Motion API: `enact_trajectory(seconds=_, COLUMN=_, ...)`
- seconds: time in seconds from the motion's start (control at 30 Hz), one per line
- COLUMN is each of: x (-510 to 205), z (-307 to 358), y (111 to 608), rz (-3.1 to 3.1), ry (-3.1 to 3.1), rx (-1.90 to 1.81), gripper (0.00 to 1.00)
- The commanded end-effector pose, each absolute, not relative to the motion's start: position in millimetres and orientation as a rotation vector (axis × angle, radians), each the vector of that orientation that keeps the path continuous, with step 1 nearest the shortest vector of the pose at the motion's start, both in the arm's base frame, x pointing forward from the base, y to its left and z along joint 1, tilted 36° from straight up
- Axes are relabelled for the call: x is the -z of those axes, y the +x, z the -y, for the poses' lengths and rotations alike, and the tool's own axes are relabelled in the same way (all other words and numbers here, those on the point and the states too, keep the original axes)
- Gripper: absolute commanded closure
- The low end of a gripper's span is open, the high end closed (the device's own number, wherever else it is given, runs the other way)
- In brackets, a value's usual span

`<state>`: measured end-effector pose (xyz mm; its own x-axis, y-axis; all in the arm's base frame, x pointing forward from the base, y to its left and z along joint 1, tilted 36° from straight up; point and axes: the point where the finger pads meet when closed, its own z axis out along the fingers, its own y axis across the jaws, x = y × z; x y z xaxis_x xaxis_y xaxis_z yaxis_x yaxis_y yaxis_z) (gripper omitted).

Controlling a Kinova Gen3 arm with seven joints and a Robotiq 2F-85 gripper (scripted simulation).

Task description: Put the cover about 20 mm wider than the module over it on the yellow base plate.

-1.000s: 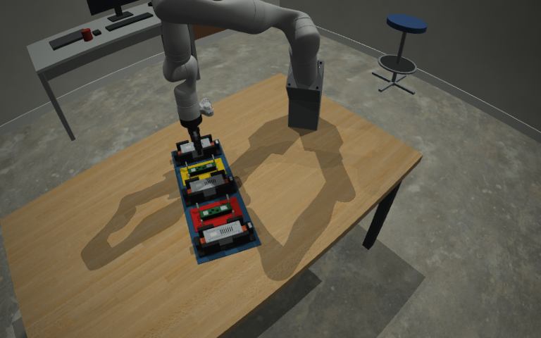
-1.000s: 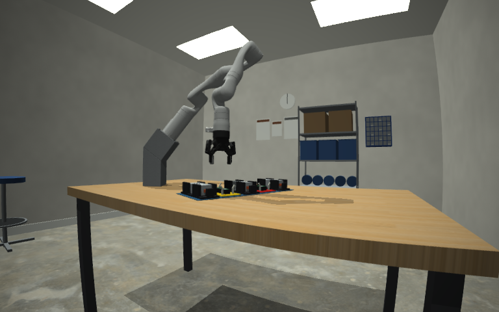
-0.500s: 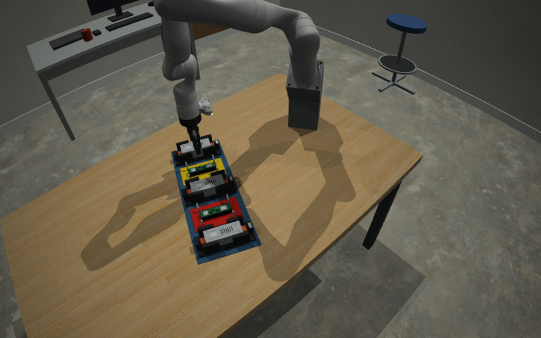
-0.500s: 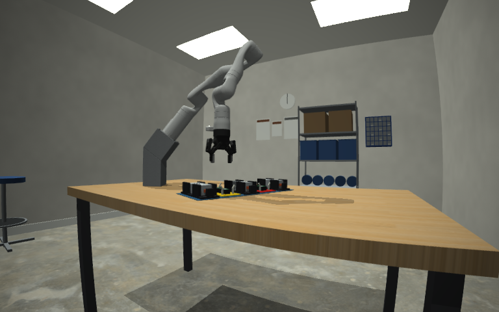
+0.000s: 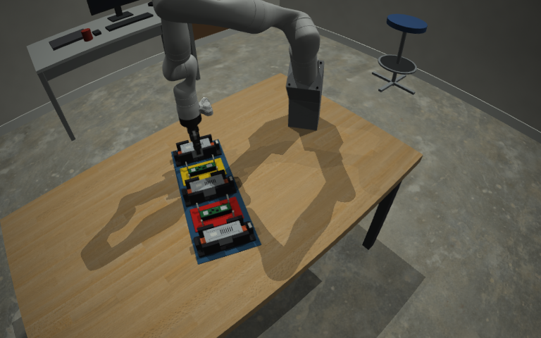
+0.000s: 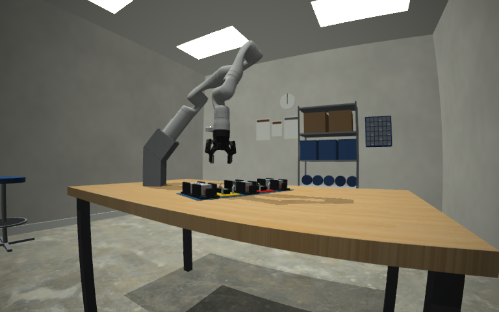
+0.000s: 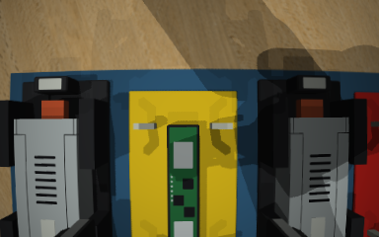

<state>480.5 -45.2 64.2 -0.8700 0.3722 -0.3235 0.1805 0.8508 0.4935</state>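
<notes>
Three grey slotted covers sit in black holders on a blue mat [image 5: 213,201]: a far cover [image 5: 191,148], a middle cover [image 5: 206,184] and a near cover [image 5: 221,232]. The yellow plate [image 5: 201,172] lies between the far and middle covers and carries a green module [image 5: 202,167]. My gripper [image 6: 220,158] is open and empty, well above the mat, over the far holder's side of the yellow plate. The wrist view shows the yellow plate [image 7: 183,163] and its module [image 7: 183,183] in the middle, the far cover [image 7: 45,178] at left and the middle cover [image 7: 318,178] at right. My fingers are out of that view.
A red plate [image 5: 217,213] with another green module [image 5: 215,211] lies between the middle and near covers; its edge shows in the wrist view [image 7: 367,163]. The arm's grey base [image 5: 303,107] stands at the table's far side. Thin pins stand at the plates' corners.
</notes>
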Motion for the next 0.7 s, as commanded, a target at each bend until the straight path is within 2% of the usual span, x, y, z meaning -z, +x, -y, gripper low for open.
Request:
enact_trajectory(seconds=0.0, x=-63.1, z=43.9, y=480.9, rz=-2.613, ry=0.401, rx=-0.64, gripper=0.0)
enact_trajectory(seconds=0.67, x=-59.2, z=41.3, y=483.1, rz=-2.613, ry=0.401, rx=-0.64, gripper=0.0)
